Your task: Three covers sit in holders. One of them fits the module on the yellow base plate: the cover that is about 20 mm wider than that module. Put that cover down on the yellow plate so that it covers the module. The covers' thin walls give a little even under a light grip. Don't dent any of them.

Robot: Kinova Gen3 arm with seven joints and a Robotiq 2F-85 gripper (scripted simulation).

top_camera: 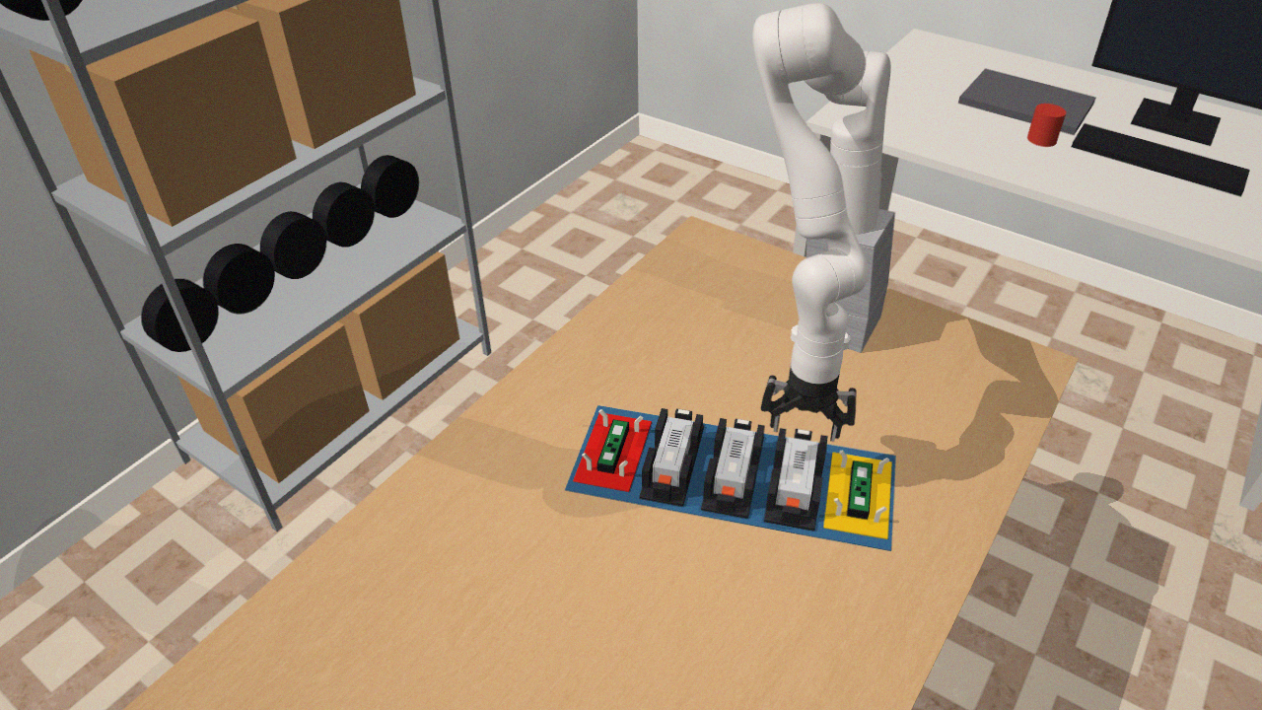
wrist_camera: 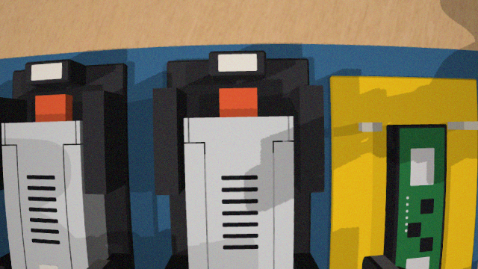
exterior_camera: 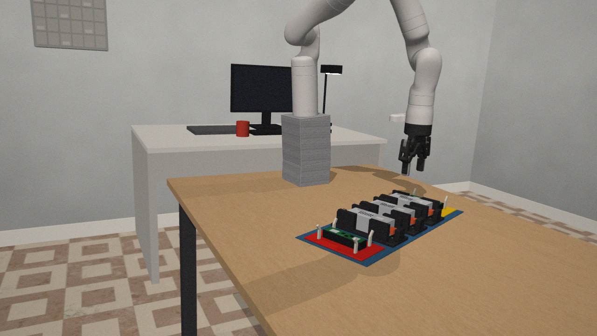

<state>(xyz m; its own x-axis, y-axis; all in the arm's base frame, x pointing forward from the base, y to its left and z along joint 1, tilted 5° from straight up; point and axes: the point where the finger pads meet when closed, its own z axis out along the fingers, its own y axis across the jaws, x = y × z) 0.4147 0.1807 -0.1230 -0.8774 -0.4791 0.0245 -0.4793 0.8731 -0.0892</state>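
In the top view, the hand (top_camera: 809,430) (exterior_camera: 413,169) is above the worktop (top_camera: 458,565) (exterior_camera: 471,276) (wrist_camera: 239,22), and its fingers are wide apart.

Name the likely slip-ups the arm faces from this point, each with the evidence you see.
Wrong pick: the three covers look much alike from above, so the wrong width could be chosen.

Knocked holder: black side walls flank the nearest cover, so the open end effector might strike them when lowered.

Snagged placement: pale posts stand around the module, and a misaligned cover could catch on one.
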